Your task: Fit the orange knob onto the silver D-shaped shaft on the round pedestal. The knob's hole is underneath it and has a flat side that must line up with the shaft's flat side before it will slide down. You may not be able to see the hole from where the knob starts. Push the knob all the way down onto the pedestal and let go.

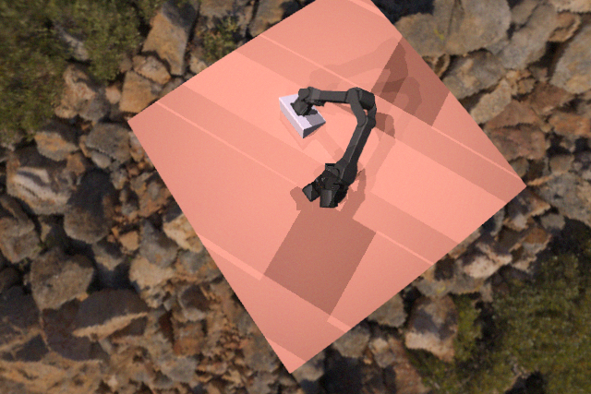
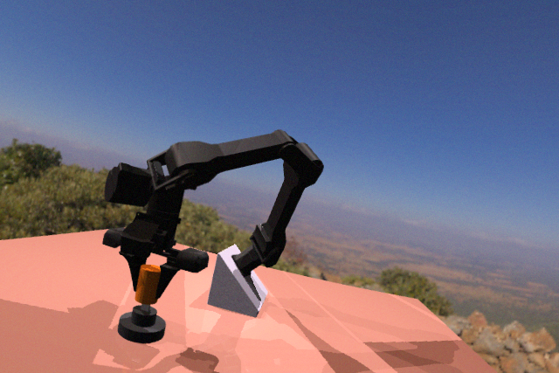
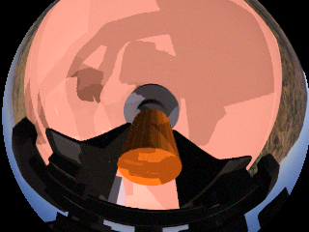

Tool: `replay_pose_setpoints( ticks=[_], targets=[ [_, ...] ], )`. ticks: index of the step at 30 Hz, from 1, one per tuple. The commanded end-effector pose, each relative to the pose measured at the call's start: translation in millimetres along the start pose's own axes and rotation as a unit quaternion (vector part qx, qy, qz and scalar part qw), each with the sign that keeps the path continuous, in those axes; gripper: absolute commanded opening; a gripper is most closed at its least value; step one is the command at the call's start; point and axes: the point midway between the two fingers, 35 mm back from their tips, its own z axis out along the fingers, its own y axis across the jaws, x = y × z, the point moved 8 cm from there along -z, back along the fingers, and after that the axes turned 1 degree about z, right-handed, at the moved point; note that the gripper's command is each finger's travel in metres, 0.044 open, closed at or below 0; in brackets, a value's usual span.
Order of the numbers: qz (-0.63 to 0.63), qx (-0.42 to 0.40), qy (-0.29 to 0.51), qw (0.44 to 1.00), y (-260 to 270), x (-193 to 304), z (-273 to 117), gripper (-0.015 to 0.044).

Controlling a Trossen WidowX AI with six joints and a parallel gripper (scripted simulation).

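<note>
The orange knob is upright between the fingertips of my gripper, which is shut on it. The dark round pedestal stands on the table below the knob, with a narrower raised collar on top. A short piece of the silver shaft shows between the knob's lower end and the collar, so the knob is above the pedestal and does not touch it. The knob's hole and the shaft's flat side are hidden. In the top view the arm hides the knob and pedestal.
The arm's base sits on a white and grey wedge-shaped block on the pink table. Dark shadows lie across the table. Rocks and bushes surround it beyond its edges.
</note>
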Motion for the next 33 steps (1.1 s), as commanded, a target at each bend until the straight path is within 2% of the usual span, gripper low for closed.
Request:
replay_pose_setpoints(
  ticks=[1, 33],
  targets=[
    [-0.005, 0.0, -0.001, 1.0, 0.6, 0.1, 0.0, 0.0],
    [-0.018, 0.0, -0.001, 1.0, 1.2, -0.3, -2.5, 0.0]
  ],
)
